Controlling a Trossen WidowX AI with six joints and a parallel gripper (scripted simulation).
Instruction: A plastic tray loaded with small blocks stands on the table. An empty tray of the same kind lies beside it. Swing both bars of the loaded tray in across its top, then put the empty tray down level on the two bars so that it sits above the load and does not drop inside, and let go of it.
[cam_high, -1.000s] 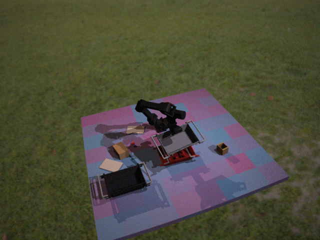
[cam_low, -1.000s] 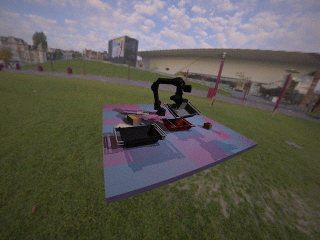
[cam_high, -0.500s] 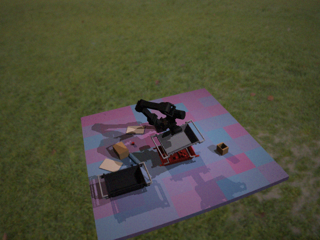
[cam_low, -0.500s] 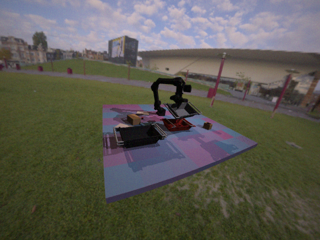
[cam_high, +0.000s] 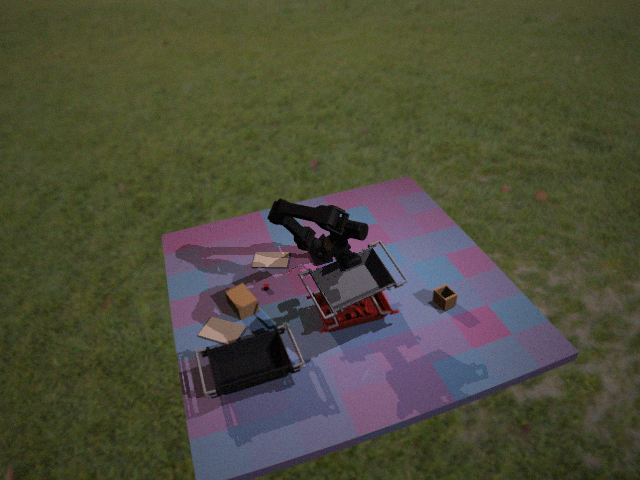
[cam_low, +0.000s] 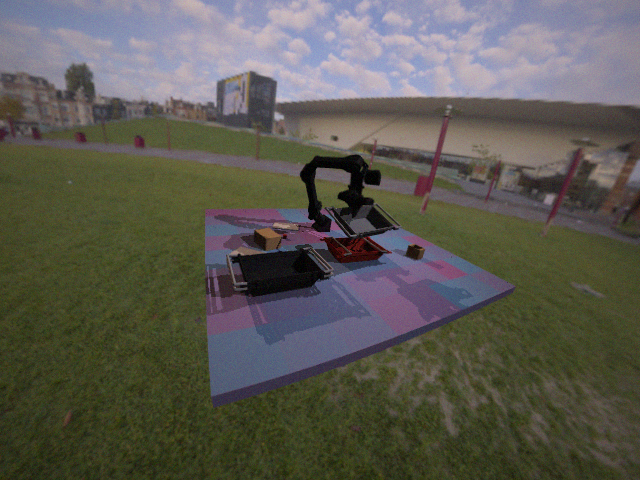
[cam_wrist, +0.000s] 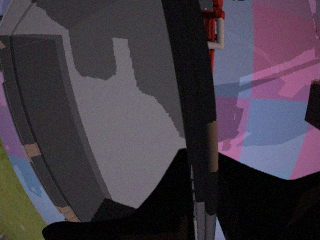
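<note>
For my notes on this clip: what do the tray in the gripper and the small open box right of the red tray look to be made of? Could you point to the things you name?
The held tray (cam_high: 347, 287) (cam_low: 362, 223) (cam_wrist: 125, 140) looks like matte dark grey plastic: flat colour, thin moulded-looking walls. The open box (cam_high: 444, 298) (cam_low: 415, 251) could be wood or cardboard; its brown, dull, straight-edged sides show no grain I can make out.

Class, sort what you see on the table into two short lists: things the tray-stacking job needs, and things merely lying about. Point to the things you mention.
Job:
- red loaded tray (cam_high: 356, 323) (cam_low: 356, 258)
- gray tray (cam_high: 347, 285) (cam_low: 360, 222) (cam_wrist: 115, 150)

Lying about:
- black tray (cam_high: 248, 361) (cam_low: 281, 271)
- brown block (cam_high: 241, 300) (cam_low: 267, 238)
- small open box (cam_high: 445, 298) (cam_low: 415, 251)
- two pale flat pieces (cam_high: 271, 259) (cam_high: 222, 330) (cam_low: 285, 226)
</note>
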